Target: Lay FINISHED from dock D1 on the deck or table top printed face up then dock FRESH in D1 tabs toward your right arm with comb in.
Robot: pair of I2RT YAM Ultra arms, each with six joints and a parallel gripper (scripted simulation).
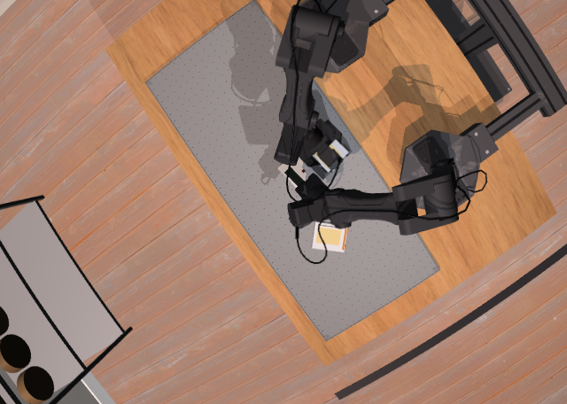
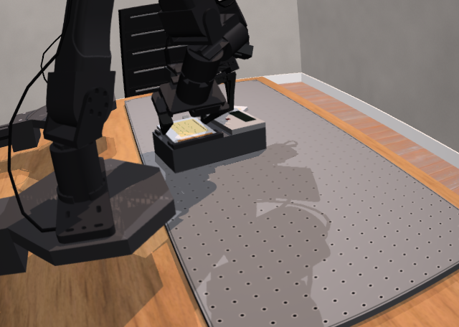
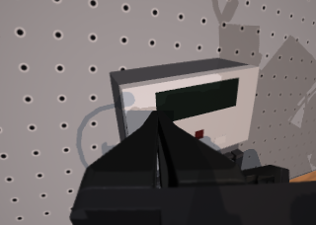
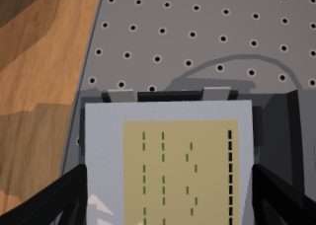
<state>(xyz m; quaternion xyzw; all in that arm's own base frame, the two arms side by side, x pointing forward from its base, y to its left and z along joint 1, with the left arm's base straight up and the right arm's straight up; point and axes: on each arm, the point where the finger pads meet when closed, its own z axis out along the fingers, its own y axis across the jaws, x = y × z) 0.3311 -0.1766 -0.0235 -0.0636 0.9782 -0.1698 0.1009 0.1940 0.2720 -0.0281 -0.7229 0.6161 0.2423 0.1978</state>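
FINISHED [image 2: 187,128] [image 4: 180,171], a pale cassette with a yellow gel and green bands, is face up at the bay of dock D1 [image 2: 219,152] [image 4: 279,136]. Its copper edge faces the near side in the exterior view. My right gripper [image 2: 188,126] [image 4: 168,174] is shut on its two sides. In the right wrist view two silver hooks show just beyond its far edge. My left gripper [image 3: 157,117] is shut and empty, its tips over the dock's display housing. FRESH [image 1: 330,236], white-framed with orange tabs, lies on the deck; its comb cannot be made out, partly covered by the left arm.
The dock's pale housing [image 2: 242,121] [image 3: 138,99] carries a dark display [image 2: 242,115] [image 3: 197,99] and a small red mark. Both arms crowd together over the dock. The perforated deck [image 1: 366,285] [image 2: 370,219] extends on both sides of the dock, with wooden table top around it.
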